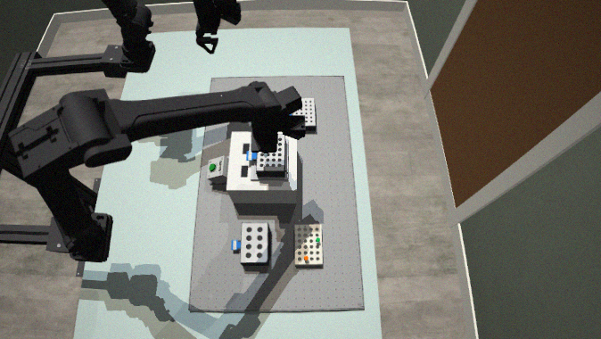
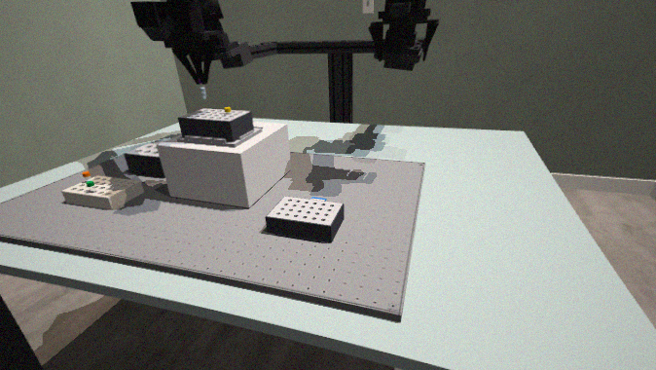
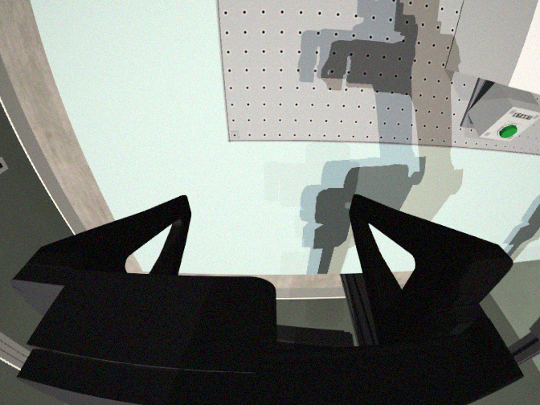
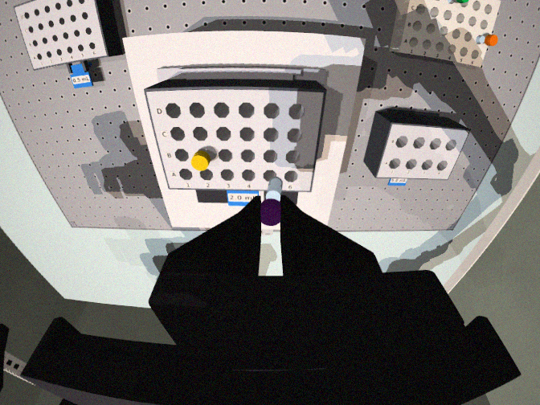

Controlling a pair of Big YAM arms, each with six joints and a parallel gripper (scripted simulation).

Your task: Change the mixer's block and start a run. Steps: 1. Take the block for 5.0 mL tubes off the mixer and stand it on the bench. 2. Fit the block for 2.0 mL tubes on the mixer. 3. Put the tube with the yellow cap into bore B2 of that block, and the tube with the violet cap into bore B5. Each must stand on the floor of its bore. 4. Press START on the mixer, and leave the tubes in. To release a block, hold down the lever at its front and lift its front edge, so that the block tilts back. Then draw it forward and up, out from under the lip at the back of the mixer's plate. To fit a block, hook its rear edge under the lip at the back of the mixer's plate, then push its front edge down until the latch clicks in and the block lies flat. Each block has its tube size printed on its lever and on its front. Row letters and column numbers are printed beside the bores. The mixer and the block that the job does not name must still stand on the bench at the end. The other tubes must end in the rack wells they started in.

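From the top, the right end effector (image 1: 267,149) (image 2: 201,82) (image 4: 270,204) hides its fingertips and much of the 2.0 mL block (image 1: 271,169) (image 2: 214,130) (image 4: 235,144) on the mixer (image 1: 263,198) (image 2: 209,175) (image 4: 149,84); we see neither the yellow nor the violet cap. In the exterior view, the yellow-capped tube (image 2: 227,109) (image 4: 200,161) shows above the block, while the violet-capped tube (image 2: 203,92) (image 4: 273,191) hangs clear of it, its cap hidden by fingers. The left wrist view shows the left end effector (image 1: 207,45) (image 2: 400,57) (image 3: 270,203) spread wide, grasping nothing, and the green START button (image 1: 212,167) (image 3: 508,131), unseen in the exterior. From the right wrist, we see the right end effector grasping the violet-capped tube between its fingertips, lower end toward column 5; yellow stands at B2.
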